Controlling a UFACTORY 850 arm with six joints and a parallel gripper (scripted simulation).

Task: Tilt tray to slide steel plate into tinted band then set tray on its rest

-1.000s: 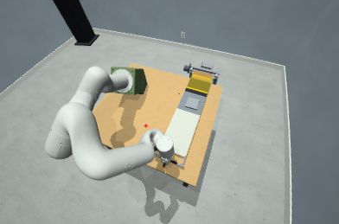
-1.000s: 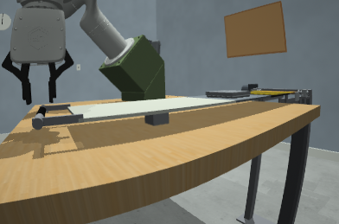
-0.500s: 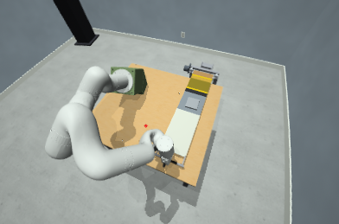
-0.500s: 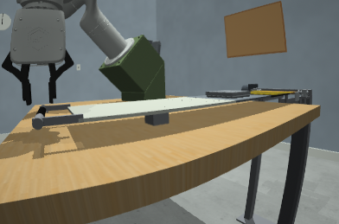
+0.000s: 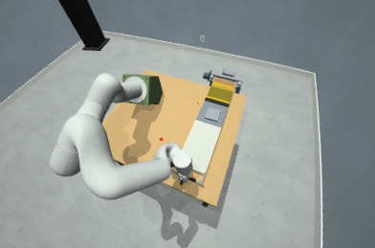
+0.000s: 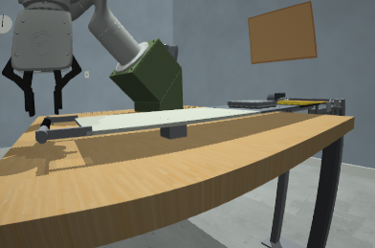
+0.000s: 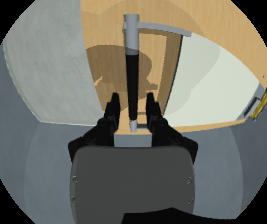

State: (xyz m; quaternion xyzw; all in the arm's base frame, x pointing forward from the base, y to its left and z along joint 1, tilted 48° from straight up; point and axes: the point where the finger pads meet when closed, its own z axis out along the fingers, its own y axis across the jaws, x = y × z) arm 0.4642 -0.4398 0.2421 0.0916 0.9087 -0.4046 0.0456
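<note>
Tray [image 5: 203, 145] lies along the table's [image 6: 191, 172] right edge, long axis running near corner to far corner, hinged at the far end. Steel plate [image 5: 213, 114] sits flat on the bed past mid-length, short of the yellow tinted band [image 5: 221, 94]. Gripper [image 6: 43, 92] hovers above the handle bar [image 6: 44, 131] at the near end, fingers partly spread, grasping nothing. Tray looks long, rigid, front-heavy; take it by the handle bar, square across. Plate is likely slick and heavy, so a small tilt should move it; overshoot is a risk.
</note>
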